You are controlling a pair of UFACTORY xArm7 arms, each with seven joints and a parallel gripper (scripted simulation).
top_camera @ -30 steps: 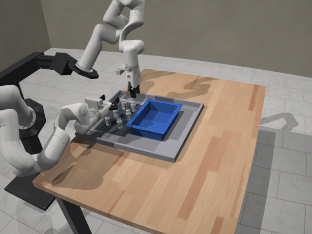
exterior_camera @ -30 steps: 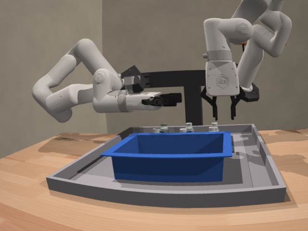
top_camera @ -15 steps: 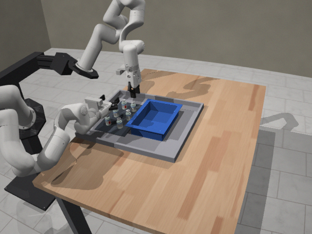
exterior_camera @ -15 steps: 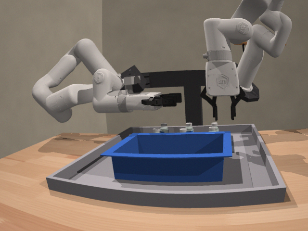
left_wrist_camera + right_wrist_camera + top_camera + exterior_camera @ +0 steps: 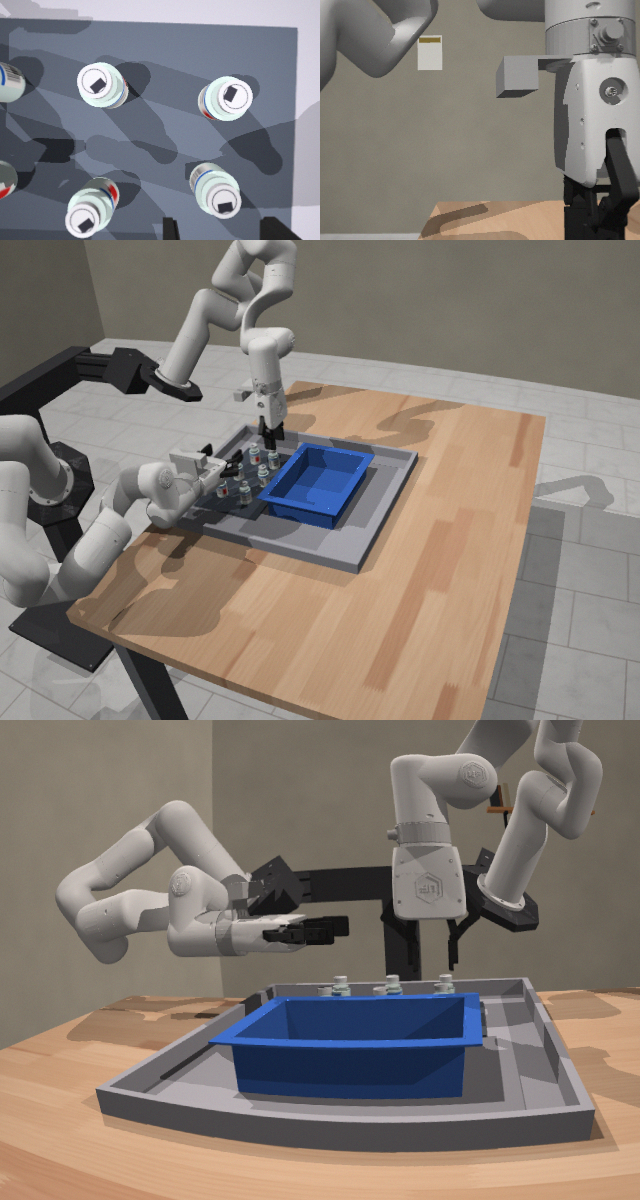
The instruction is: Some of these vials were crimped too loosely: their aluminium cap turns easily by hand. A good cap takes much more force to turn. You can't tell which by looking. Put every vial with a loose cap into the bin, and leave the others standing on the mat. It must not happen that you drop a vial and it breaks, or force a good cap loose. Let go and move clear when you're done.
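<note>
The left hand (image 5: 270,444) (image 5: 433,965) (image 5: 222,227) (image 5: 594,220) points straight down, its fingers apart at a middle width, holding nothing. The likely reason for this setting is to straddle one cap while clearing its neighbours. The nearest vial (image 5: 273,460) (image 5: 440,988) (image 5: 215,190) stands just below the fingertips, not touched.

The right hand (image 5: 238,461) (image 5: 333,929) lies level above the mat, wide and without a load, beside and lower on the bin side than its own wrist; its purpose is probably standby.

All six vials stand on the dark mat (image 5: 237,511) (image 5: 150,40), below the left hand and toward the right hand, in two spaced rows. The spacing presumably admits fingers around each glass body. Each long axis is vertical, at right angles to the mat, with the cap upward and the base down. The lean seen from the left wrist is an effect of viewing angle.

The blue bin (image 5: 305,516) (image 5: 351,1071) is beyond the vials from both hands, inside the grey tray (image 5: 361,555) (image 5: 351,1133) on the bench (image 5: 413,601) (image 5: 258,1174) (image 5: 495,220). No vial is visible in it. Cap tightness cannot be told by sight. The next move calls for a gentle grip and a limited twist; excess torque could loosen a good cap.

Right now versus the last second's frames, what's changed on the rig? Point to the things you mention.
Both the left pincer (image 5: 271,445) (image 5: 434,968) (image 5: 222,231) (image 5: 595,227) and right pincer (image 5: 239,462) (image 5: 336,930) shifted toward the exterior view's left, which is toward the top view's bottom edge. Nothing taken hold of or let go; both still open. The six vials (image 5: 263,477) (image 5: 393,988) (image 5: 215,191) and bin (image 5: 299,504) (image 5: 356,1043) stayed put.
</note>
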